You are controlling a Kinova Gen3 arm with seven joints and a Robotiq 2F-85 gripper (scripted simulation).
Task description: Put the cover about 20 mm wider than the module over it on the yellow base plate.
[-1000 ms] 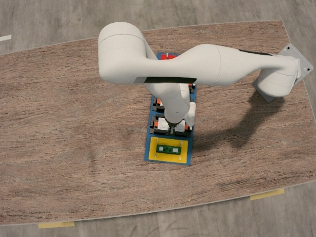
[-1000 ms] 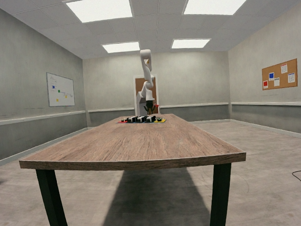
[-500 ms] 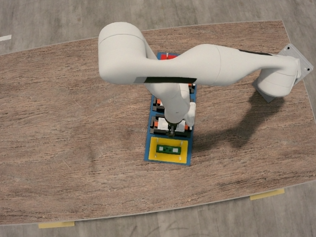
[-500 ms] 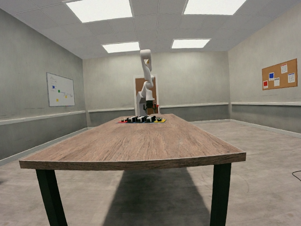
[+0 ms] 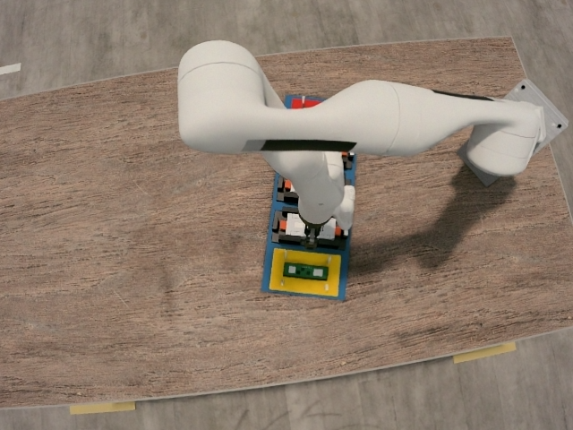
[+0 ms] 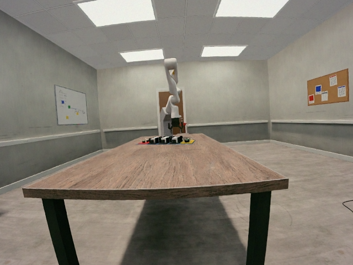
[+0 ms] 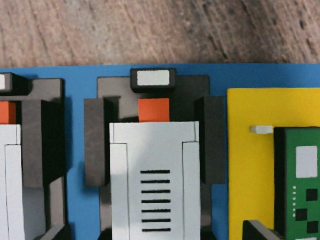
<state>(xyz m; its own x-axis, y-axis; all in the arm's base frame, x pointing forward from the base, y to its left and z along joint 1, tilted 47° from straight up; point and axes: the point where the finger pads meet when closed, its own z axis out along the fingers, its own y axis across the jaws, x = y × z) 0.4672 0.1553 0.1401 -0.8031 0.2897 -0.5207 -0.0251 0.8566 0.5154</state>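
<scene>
A white cover (image 7: 154, 180) with black vent slits sits in a dark holder (image 7: 152, 150) on the blue board; it also shows in the overhead view (image 5: 309, 226). My gripper (image 5: 311, 240) hovers above this cover, open and empty; its fingers are out of the wrist view. A second white cover (image 7: 12, 182) sits in the holder to the left. The green module (image 5: 305, 270) lies on the yellow plate (image 5: 305, 271), uncovered; in the wrist view the module (image 7: 299, 185) and plate (image 7: 250, 165) are at the right edge. The third cover is hidden under my arm.
The blue board runs under my arm, with a red patch (image 5: 309, 103) at its far end. A small white peg (image 7: 261, 130) stands on the yellow plate beside the module. My arm's base (image 5: 517, 133) is at the table's right edge.
</scene>
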